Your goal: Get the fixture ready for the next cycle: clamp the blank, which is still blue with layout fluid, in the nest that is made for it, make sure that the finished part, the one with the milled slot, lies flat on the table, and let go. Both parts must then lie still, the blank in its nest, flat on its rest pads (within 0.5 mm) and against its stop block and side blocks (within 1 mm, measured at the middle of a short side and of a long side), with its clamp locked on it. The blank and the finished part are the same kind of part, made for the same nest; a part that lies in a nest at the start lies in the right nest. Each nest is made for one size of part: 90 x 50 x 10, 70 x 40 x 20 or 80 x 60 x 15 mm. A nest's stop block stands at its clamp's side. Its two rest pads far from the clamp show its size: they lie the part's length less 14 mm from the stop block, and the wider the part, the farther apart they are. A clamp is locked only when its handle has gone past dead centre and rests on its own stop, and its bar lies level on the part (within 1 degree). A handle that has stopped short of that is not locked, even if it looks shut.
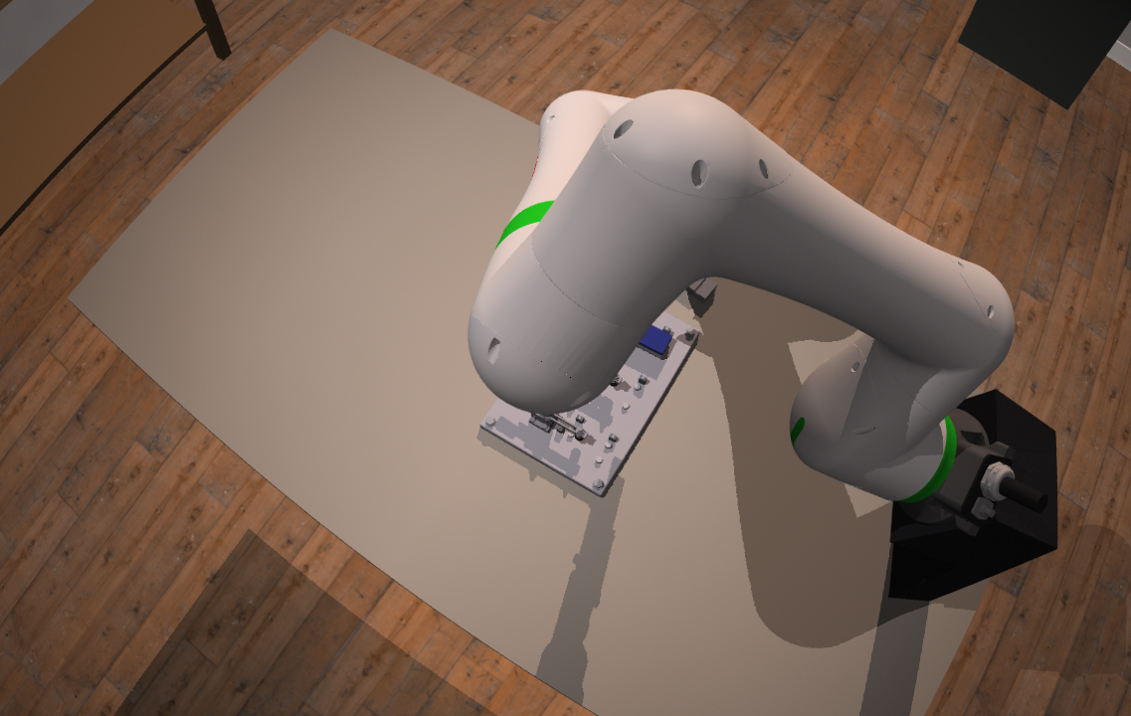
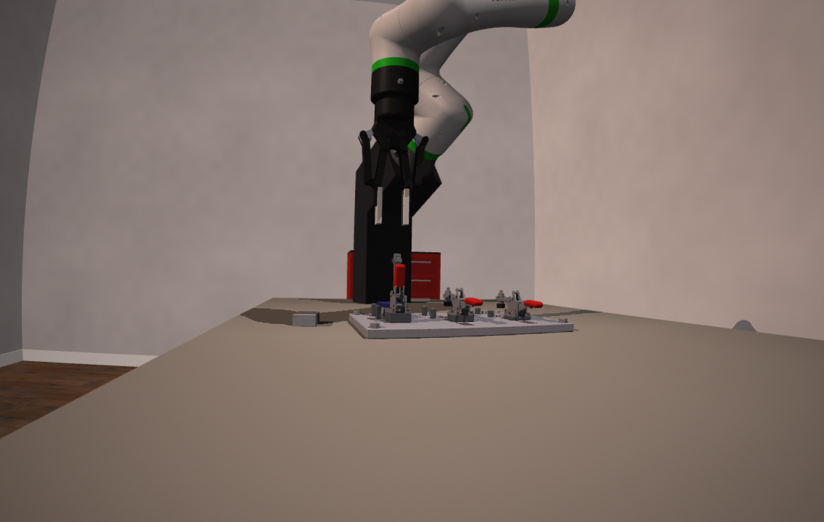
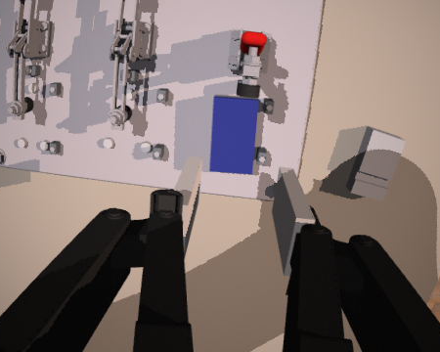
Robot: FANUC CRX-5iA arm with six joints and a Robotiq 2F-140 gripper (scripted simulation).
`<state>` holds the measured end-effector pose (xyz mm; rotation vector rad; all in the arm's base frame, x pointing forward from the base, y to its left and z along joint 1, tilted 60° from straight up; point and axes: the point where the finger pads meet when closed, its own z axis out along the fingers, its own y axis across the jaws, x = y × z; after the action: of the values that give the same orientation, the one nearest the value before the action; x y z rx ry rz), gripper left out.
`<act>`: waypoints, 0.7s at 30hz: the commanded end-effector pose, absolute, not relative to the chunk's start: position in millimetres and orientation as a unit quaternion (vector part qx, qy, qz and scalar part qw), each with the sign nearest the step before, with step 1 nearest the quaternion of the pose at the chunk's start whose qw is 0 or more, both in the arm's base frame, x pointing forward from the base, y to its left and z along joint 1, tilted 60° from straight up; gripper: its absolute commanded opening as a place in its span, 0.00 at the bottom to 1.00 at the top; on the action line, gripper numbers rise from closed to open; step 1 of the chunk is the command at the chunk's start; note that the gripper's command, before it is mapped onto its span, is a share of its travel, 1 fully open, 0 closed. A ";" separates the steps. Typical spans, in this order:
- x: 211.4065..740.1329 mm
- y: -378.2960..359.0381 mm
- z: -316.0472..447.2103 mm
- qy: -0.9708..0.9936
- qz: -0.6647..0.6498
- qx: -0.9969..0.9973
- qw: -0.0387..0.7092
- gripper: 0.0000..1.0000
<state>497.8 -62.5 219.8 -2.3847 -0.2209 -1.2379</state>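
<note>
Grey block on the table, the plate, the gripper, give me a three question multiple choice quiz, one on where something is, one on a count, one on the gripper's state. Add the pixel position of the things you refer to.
1. Where is the grey block [image 1: 700,296] [image 2: 305,319] [image 3: 380,156]?
A. On top of the blue block
B. On the table, beside the plate [image 1: 582,462] [image 2: 467,331] [image 3: 293,73]
C. Between the gripper's fingers

2. How many red handles show in the exterior view?
A. One
B. Two
C. Three

3. How is the gripper [image 2: 393,222] [image 3: 238,185]?
A. Fingers apart, nothing between them
B. Shut on the blue block
C. Shut on a red handle

1: B, the wrist view shows it off the plate's edge.
2: C, one handle stands upright and two lie nearly level.
3: A, the exterior view shows a gap between the fingers, above the plate.
</note>
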 end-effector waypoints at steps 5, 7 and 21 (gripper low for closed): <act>497.8 -62.8 219.9 -0.080 -0.448 -0.863 0.221 0.28; 497.8 -62.8 219.9 -0.080 -0.448 -0.863 0.221 0.28; 497.8 -62.8 219.9 -0.080 -0.448 -0.863 0.221 0.00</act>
<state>497.8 -62.5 219.8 -2.3847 -0.2209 -1.2379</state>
